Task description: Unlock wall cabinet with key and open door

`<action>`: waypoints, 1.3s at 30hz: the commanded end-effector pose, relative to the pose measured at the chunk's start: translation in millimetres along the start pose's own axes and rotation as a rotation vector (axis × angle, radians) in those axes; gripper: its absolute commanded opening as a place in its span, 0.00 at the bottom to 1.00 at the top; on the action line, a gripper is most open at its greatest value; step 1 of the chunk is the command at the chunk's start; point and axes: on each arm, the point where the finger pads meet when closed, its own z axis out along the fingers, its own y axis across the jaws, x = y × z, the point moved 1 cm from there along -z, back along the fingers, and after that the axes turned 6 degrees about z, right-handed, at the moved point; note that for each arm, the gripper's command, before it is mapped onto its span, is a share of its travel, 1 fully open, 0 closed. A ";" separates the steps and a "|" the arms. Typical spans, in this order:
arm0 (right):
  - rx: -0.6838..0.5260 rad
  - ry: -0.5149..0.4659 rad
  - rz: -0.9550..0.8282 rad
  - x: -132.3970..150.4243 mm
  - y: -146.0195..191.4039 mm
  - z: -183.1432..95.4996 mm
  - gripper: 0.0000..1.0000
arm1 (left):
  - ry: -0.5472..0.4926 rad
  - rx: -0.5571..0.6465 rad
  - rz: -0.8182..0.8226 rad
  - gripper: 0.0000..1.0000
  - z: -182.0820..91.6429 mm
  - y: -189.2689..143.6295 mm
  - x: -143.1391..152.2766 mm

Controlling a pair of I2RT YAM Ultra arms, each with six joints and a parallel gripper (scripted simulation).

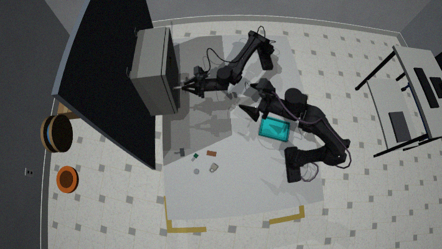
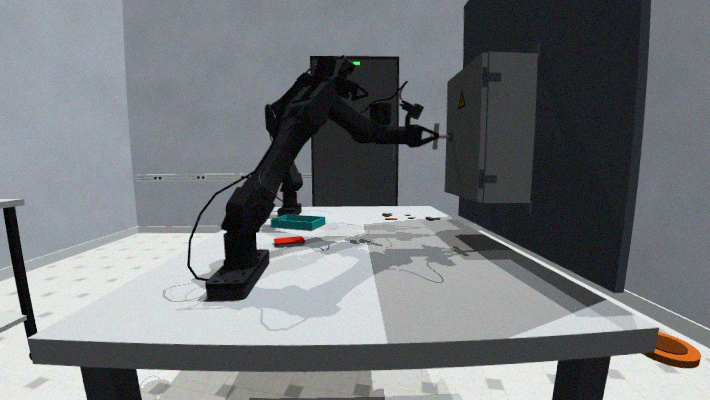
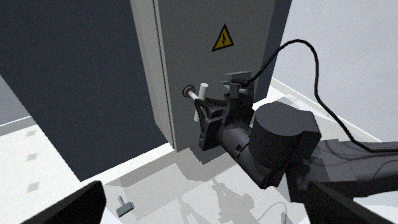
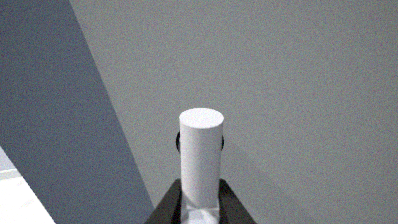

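Note:
The grey wall cabinet hangs on the dark panel, its door closed, with only a thin seam showing. The key sits in the round lock; its light crossbar handle stands upright in the exterior view. My right gripper is shut on the key, a finger on each side of the handle. My left gripper is wide open and empty, well back from the cabinet over the table. The lock's inside is hidden.
A teal tray stands below the left arm. A red block lies on the table. An orange block, a grey piece and several other small things lie near the panel.

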 end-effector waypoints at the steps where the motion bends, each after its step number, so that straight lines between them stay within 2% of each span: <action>1: -0.005 0.010 -0.128 4.8 8.5 0.7 0.09 | -0.011 0.003 0.002 1.00 -5.2 -2.3 -9.6; 11: -0.005 0.011 -0.208 5.2 8.6 0.8 0.09 | 0.012 0.004 0.000 1.00 2.2 -2.2 -8.7; 14: -0.042 -0.005 -0.182 -16.0 6.9 -11.0 0.09 | 0.018 0.016 0.003 1.00 2.5 -4.3 -7.2; 16: -0.042 -0.005 -0.182 -16.0 6.9 -11.0 0.09 | 0.018 0.016 0.003 1.00 2.5 -4.3 -7.2; 20: -0.105 -0.006 -0.168 -25.3 1.6 -26.9 0.09 | 0.023 0.030 0.011 1.00 1.4 -6.7 -5.7; 39: -0.334 0.045 -0.177 -29.7 -29.3 -73.3 0.09 | 0.055 0.091 0.032 1.00 0.5 -17.0 2.5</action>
